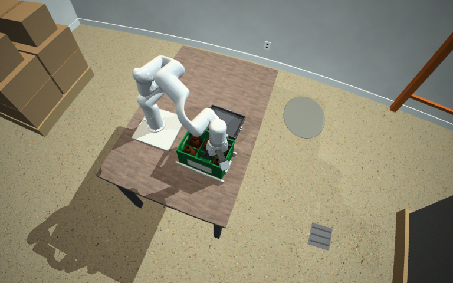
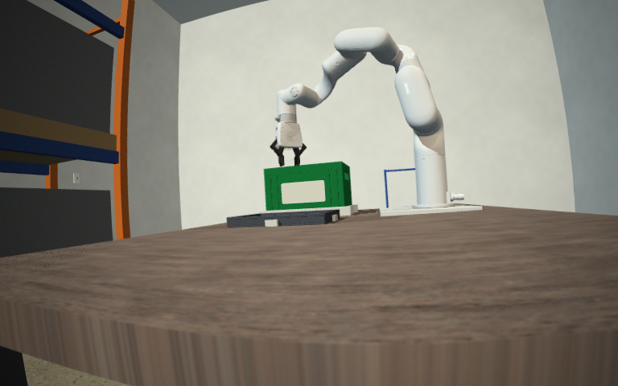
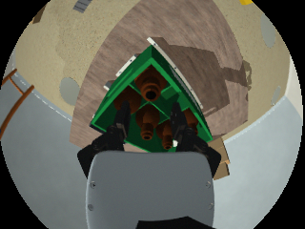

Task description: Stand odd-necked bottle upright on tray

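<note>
Top view: white arm (image 1: 173, 83) (image 2: 419, 97), smooth, rounded links, on a pale square plate (image 1: 170, 141) (image 2: 474, 208). Table (image 1: 133, 167) (image 2: 319, 281) (image 3: 191, 29), brown, wood-grained. Crate (image 1: 181, 157) (image 2: 307, 173) (image 3: 164, 72), green, box-shaped, divided into cells, pale rectangular label on its side; brown bottles (image 1: 195, 141) (image 3: 151, 91) inside. Tray (image 1: 238, 124) (image 2: 291, 218), dark, shallow, rectangular, beside the crate, partly behind the arm.

Exterior view: gripper (image 2: 289, 163) (image 3: 151, 109), white housing, black angular fingers pointing down at the crate's top edge; jaws spread partway, a gap between the tips. Any contact with the crate or bottles: cannot be told here. Tray low and flat, with pale blocks at its edge.

Wrist view: five bottles, round-shouldered, with ringed mouths, all in the crate. Jaws apart, pinching nothing; bottle necks show between and around the black fingers.
</note>
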